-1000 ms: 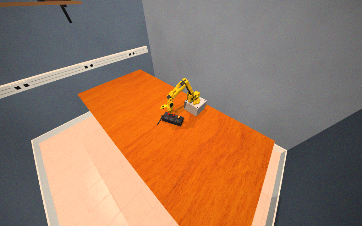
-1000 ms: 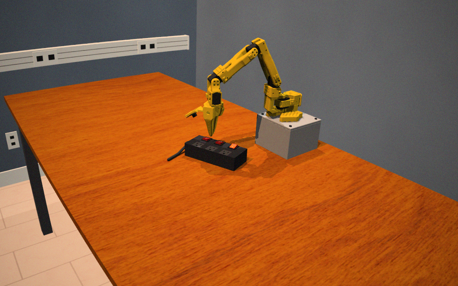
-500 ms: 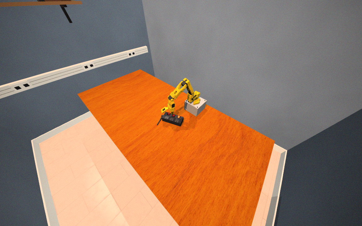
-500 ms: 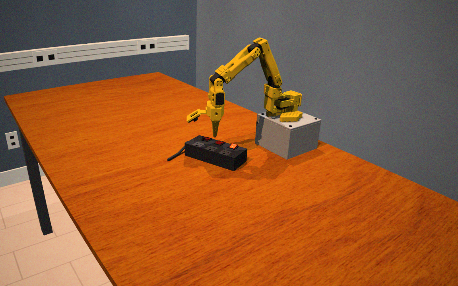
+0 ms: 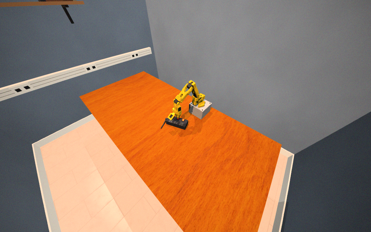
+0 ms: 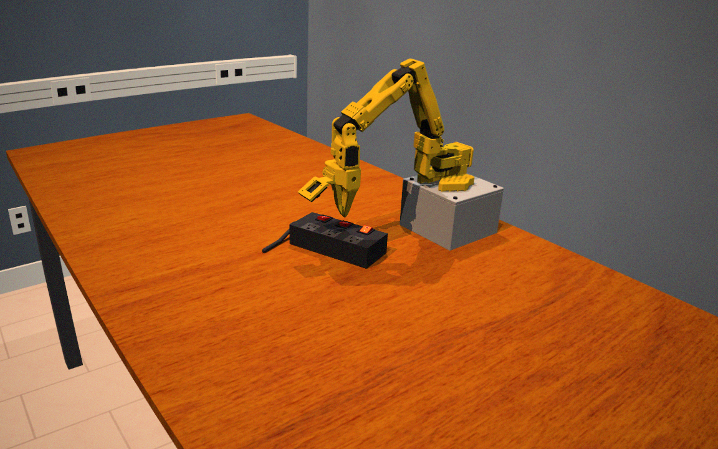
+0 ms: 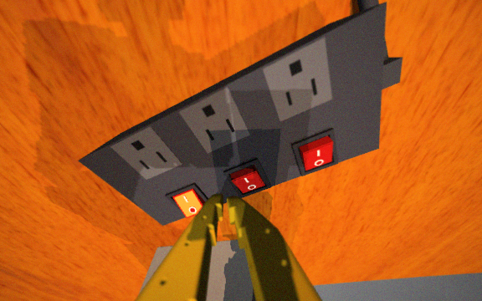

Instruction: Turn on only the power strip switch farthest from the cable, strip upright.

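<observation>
The black power strip (image 6: 337, 239) lies the right way up on the orange table, sockets and switches facing up; it also shows in the wrist view (image 7: 249, 121) and the top view (image 5: 177, 123). Its cable (image 6: 275, 243) leaves the left end. The switch nearest the cable (image 7: 316, 153) and the middle switch (image 7: 247, 181) are dark red. The switch farthest from the cable (image 7: 187, 203) (image 6: 365, 229) glows orange. My gripper (image 6: 343, 211) (image 7: 223, 205) is shut and empty, pointing down just above the middle switch.
The arm's grey base box (image 6: 450, 210) stands on the table just right of the strip, close to its far end. A white wall rail with outlets (image 6: 127, 80) runs along the back wall.
</observation>
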You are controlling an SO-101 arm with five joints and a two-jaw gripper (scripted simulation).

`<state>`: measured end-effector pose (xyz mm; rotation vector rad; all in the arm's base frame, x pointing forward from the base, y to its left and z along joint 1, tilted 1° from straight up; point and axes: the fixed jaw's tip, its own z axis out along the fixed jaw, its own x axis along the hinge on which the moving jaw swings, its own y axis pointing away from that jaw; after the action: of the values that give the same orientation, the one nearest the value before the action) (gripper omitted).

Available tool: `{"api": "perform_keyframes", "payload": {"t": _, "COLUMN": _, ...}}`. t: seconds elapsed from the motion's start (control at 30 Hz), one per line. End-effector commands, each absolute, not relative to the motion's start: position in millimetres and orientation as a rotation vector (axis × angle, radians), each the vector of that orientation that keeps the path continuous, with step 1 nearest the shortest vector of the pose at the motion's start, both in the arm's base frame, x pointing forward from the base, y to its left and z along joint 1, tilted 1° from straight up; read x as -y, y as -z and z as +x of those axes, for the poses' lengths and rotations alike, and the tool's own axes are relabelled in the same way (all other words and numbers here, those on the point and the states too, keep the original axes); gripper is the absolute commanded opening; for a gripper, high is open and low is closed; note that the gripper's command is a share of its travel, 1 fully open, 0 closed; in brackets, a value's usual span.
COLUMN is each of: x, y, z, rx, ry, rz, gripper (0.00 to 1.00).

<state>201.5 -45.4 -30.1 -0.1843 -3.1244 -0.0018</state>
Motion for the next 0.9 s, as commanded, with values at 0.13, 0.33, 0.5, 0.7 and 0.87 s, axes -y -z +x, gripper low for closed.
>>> {"api": "perform_keyframes", "payload": {"t": 0.13, "x": 34, "y": 25, "z": 200, "rx": 3.128, "ry": 0.002, "rz": 0.249, "gripper": 0.0}}
{"api": "perform_keyframes", "payload": {"t": 0.33, "x": 25, "y": 23, "z": 199, "rx": 3.062, "ry": 0.002, "rz": 0.688, "gripper": 0.0}}
{"api": "perform_keyframes", "payload": {"t": 0.5, "x": 18, "y": 21, "z": 197, "rx": 2.955, "ry": 0.002, "rz": 1.057, "gripper": 0.0}}
{"api": "perform_keyframes", "payload": {"t": 0.7, "x": 12, "y": 20, "z": 195, "rx": 2.835, "ry": 0.002, "rz": 1.348, "gripper": 0.0}}
{"api": "perform_keyframes", "payload": {"t": 0.87, "x": 5, "y": 18, "z": 194, "rx": 2.641, "ry": 0.002, "rz": 1.698, "gripper": 0.0}}
